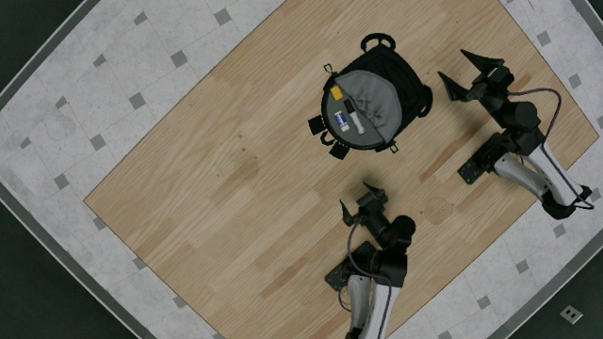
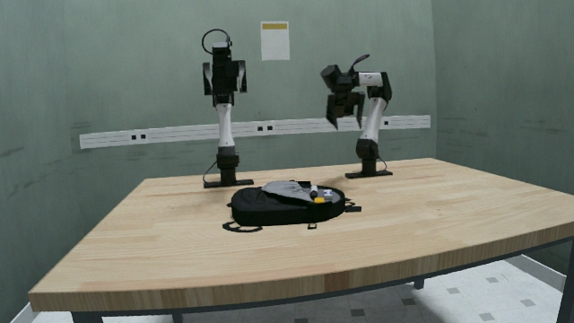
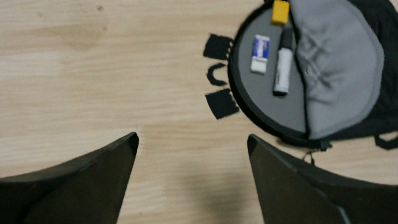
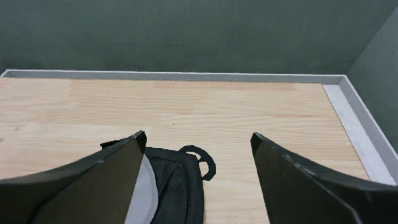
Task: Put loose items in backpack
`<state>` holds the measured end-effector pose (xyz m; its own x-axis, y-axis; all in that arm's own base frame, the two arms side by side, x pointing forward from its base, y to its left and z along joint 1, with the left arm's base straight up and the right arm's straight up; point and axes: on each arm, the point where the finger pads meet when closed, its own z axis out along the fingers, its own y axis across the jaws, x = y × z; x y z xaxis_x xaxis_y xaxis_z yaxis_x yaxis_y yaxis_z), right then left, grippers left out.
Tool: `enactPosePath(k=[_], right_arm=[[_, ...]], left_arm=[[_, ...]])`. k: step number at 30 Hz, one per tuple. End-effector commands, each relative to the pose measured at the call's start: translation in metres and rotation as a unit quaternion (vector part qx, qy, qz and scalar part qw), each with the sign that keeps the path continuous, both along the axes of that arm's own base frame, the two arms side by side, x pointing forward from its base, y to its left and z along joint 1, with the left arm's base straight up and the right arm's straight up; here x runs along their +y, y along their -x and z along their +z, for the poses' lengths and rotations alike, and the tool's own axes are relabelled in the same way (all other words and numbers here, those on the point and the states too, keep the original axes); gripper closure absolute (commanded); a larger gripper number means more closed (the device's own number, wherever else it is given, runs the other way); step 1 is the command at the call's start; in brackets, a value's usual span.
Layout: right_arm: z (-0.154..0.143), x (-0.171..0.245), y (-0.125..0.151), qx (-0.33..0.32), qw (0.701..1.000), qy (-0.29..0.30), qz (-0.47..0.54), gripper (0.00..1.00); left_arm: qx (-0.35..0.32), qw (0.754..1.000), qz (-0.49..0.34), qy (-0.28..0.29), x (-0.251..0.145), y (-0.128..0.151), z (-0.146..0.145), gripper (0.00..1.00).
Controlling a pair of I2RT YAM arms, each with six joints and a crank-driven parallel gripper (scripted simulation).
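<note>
The black backpack (image 1: 393, 66) (image 2: 269, 215) (image 3: 391, 85) (image 4: 176, 185) lies flat on the table. Its grey flap (image 1: 379, 101) (image 2: 282, 189) (image 3: 350, 65) is folded back, leaving one end of the opening uncovered. In that grey end lie a yellow block (image 1: 336, 92) (image 2: 319, 200) (image 3: 280, 12), a black-and-white marker (image 1: 357, 121) (image 3: 283, 71) and a blue-and-white eraser (image 1: 341, 121) (image 2: 327, 193) (image 3: 260, 52). My left gripper (image 1: 352, 192) (image 2: 348, 128) (image 3: 193, 136) is open and empty, above the table beside the backpack. My right gripper (image 1: 450, 61) (image 4: 198, 134) is open and empty, off the backpack's other end.
Black straps (image 1: 339, 151) (image 3: 222, 103) and loops stick out around the backpack. The wooden table (image 1: 188, 188) (image 2: 404, 238) carries both arm bases, and no loose item shows on it outside the backpack.
</note>
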<state>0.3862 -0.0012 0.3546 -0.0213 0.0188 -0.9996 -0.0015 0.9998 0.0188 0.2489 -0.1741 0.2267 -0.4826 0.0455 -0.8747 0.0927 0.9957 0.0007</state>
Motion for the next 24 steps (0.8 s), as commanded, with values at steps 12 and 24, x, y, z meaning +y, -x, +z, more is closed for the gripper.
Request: enactPosePath(k=[12,24], right_arm=[[0.005,0.0,0.001,-0.007,1.0,0.001,0.001,0.1],[0.005,0.0,0.001,-0.007,1.0,0.001,0.001,0.1]], left_arm=[[-0.116,0.993,0.005,0.01,0.069,-0.053,0.058,0.1],[-0.205,0.978,0.032,0.018,0.128,-0.096,0.113,0.1]])
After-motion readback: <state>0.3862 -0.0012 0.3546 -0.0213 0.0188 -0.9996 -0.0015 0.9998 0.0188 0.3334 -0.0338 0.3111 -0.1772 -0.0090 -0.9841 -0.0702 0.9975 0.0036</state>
